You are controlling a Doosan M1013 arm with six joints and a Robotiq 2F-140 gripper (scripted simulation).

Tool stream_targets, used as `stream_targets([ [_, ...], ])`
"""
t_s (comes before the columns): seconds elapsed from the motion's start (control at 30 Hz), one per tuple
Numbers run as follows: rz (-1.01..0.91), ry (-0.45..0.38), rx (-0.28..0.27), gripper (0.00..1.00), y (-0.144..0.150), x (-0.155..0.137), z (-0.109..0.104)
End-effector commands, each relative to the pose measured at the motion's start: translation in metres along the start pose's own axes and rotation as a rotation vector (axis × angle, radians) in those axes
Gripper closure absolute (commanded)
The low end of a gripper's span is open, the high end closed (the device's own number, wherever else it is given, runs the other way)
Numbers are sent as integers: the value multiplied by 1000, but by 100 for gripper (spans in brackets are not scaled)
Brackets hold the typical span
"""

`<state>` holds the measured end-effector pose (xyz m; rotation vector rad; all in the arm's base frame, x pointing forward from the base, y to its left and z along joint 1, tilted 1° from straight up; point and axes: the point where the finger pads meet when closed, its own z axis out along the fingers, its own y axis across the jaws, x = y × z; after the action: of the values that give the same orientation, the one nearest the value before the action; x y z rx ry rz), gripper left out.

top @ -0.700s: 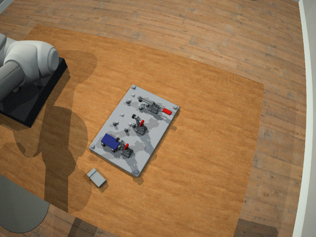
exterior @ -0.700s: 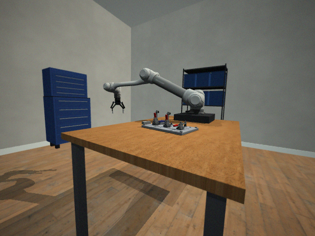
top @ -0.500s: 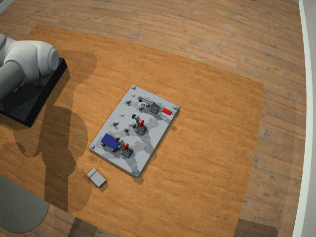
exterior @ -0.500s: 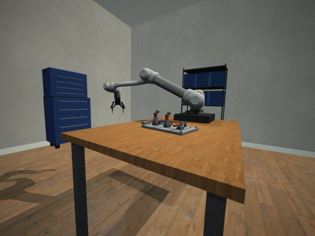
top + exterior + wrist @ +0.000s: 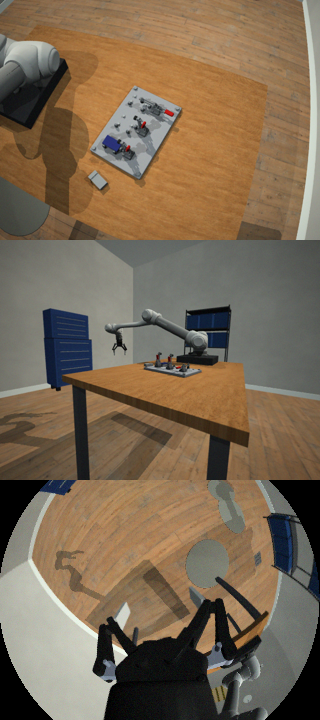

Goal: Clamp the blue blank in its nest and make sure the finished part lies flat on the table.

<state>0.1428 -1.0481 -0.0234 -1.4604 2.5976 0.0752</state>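
Already your blank (image 5: 111, 143) sits in its nest beside an upright clamp handle (image 5: 127, 148), well away from your jaws, which hang released and empty off the counter (image 5: 180, 397) edge. The finished part (image 5: 97, 179) lies flat outside the fixture plate (image 5: 157, 139), leaving open room above for your descent.

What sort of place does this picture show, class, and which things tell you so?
Probably a machine workshop: a blue drawer tool cabinet, a shelf rack with blue bins, and a fixture plate with red-handled toggle clamps on a wooden table.
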Motion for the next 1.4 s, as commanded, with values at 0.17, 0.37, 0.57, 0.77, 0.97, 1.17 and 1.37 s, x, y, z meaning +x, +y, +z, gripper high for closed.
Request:
stream_targets([
  [0.17, -156, 13, -19, 0, -62, -89, -11],
  [0.37, -262, 20, -31, 0, -97, -152, -17],
  [0.57, -394, 30, -46, 0, -131, -234, -23],
  [0.77, -547, 40, -63, 0, -159, -330, -28],
  [0.97, -631, 45, -71, 0, -169, -383, -30],
  [1.17, -805, 56, -88, 0, -177, -492, -33],
  [1.37, -985, 65, -105, 0, -170, -590, -34],
])
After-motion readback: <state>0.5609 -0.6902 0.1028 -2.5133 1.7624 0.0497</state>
